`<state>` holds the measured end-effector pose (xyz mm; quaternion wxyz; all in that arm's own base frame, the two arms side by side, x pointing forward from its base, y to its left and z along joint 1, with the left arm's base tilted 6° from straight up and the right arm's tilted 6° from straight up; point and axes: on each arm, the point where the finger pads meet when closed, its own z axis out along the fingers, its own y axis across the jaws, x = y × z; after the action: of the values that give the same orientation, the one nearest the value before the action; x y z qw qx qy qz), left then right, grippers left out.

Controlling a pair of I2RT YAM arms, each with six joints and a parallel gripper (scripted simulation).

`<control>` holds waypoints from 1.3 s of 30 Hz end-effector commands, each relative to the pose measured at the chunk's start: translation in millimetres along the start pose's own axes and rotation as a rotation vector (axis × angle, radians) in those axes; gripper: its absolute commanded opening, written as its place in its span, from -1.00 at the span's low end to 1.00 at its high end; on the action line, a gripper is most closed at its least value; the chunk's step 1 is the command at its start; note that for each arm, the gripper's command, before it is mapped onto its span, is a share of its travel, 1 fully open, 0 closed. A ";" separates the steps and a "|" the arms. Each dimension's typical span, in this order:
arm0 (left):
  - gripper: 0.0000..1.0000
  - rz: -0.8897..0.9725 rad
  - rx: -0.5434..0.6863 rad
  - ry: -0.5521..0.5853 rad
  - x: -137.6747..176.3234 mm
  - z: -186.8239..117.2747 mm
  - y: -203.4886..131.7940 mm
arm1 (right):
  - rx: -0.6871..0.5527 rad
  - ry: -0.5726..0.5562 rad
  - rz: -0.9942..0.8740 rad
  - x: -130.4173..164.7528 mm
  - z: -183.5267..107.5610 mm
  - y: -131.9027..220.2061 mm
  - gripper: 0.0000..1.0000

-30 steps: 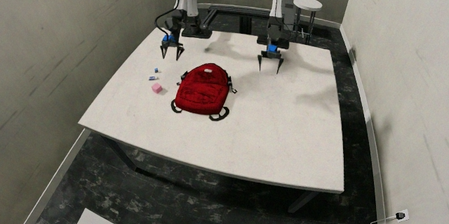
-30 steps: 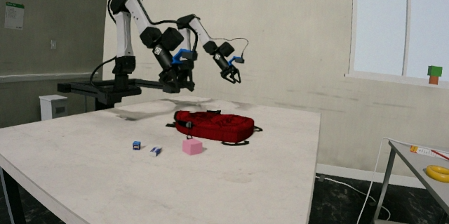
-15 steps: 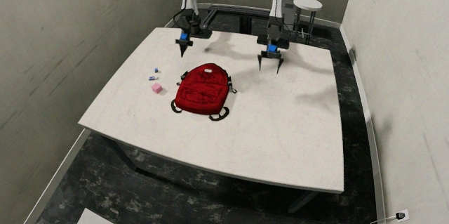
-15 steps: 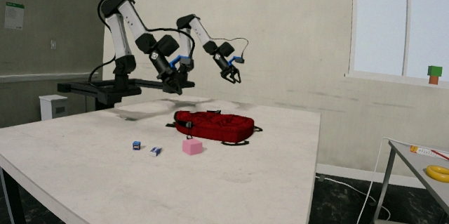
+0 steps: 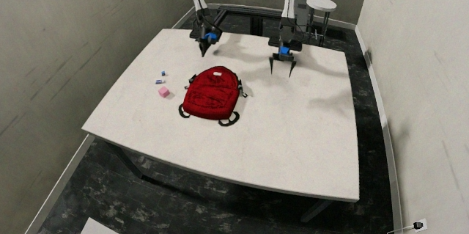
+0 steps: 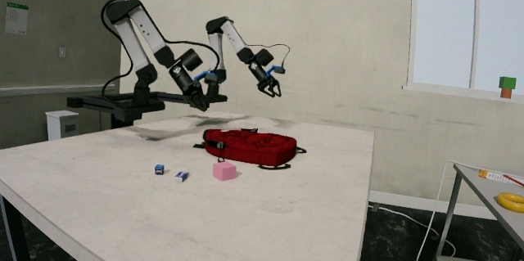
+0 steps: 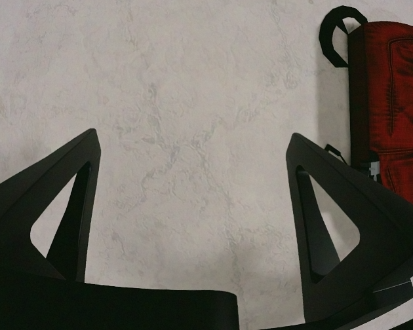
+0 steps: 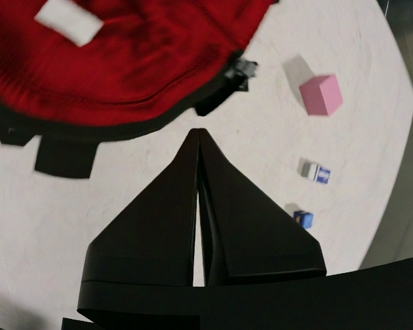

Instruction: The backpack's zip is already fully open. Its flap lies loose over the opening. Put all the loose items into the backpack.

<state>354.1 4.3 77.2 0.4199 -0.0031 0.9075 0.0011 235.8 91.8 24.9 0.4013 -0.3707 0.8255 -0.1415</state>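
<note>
A red backpack lies flat on the table; its opening does not show. Beside it lie a pink cube, a blue-and-white eraser and a small blue cube. My right gripper is shut and empty above the table, near the backpack's white-patch end. My left gripper is open and empty, above the table on the backpack's other side.
The white patch sits on the backpack's top face. Black strap loops stick out from the backpack's far end. The table stands near a wall on the loose items' side.
</note>
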 end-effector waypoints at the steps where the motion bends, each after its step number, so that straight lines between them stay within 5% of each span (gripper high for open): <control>1: 0.80 0.005 0.005 -0.018 -6.3 -1.5 -1.9 | 0.084 0.028 -0.110 2.3 -10.2 6.0 -1.00; 26: 0.80 0.005 0.005 -0.018 -6.3 -1.5 -1.9 | 0.100 -0.028 -0.811 -2.4 -59.4 128.2 -1.00; 34: 0.80 0.005 0.005 -0.018 -6.3 -1.5 -1.9 | 0.105 -0.015 -0.812 28.7 -22.8 145.1 -1.00; 39: 0.80 0.005 0.005 -0.018 -6.3 -1.5 -1.9 | 0.102 -0.024 -0.806 22.9 -20.2 152.7 -1.00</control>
<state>354.1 4.3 77.2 0.4199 -0.0031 0.9075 0.0011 132.4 156.7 -56.0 0.3055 -0.6629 0.5873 -0.3499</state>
